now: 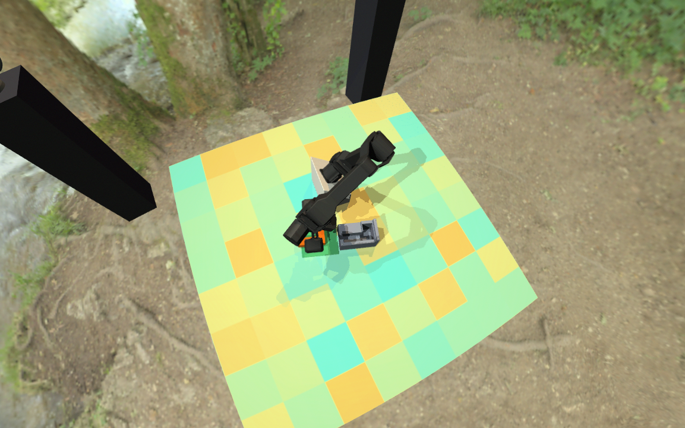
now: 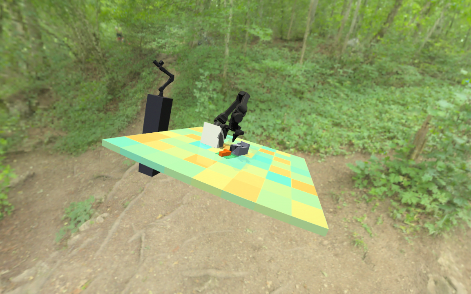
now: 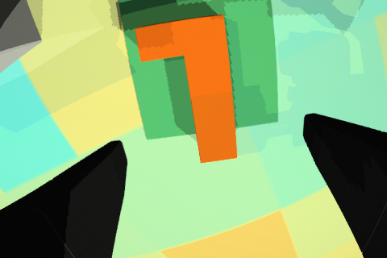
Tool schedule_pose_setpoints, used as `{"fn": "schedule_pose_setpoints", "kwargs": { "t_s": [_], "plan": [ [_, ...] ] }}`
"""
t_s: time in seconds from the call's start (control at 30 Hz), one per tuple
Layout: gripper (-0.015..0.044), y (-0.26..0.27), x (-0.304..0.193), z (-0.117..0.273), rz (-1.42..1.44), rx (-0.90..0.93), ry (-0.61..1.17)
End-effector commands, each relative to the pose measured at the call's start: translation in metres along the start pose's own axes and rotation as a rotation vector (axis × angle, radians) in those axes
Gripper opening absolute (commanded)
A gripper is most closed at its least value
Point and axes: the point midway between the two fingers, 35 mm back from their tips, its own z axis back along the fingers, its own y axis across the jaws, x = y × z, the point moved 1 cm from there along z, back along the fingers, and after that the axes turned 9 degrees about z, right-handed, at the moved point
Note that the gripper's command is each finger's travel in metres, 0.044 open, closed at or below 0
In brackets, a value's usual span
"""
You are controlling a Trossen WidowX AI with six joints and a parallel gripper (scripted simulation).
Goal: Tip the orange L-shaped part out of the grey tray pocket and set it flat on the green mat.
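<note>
The orange L-shaped part (image 1: 322, 238) (image 2: 224, 153) (image 3: 210, 68) looks flat on the green mat (image 1: 328, 251) (image 2: 231, 157) (image 3: 258, 48). Its L-shaped end is over the mat, and its straight end sticks out past the mat's near edge in the wrist view. My gripper (image 2: 228, 140) (image 3: 216, 139) is open and empty, above the part. In the wrist view its fingers stand wide apart on either side of the straight end, touching nothing. The grey tray (image 1: 357, 244) (image 2: 242, 150) stands beside the mat, and the part is out of it. The arm hides some of the part in the top view.
A pale upright block (image 1: 316, 176) (image 2: 210, 135) stands near the arm's base, behind the mat in the exterior view. The tray's raised walls are close to the mat. The patchwork table (image 1: 334, 351) (image 2: 244, 182) extends around these things.
</note>
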Motion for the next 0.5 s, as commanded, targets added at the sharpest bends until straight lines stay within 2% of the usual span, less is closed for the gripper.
{"fn": "schedule_pose_setpoints", "kwargs": {
  "t_s": [0.0, 0.47],
  "plan": [
    [0.04, 0.0, 0.0, 0.0438, 0.008, -0.018, 0.018],
    [0.04, -0.0031, -0.0026, 0.0391, 0.006, -0.036, 0.026]
  ]
}}
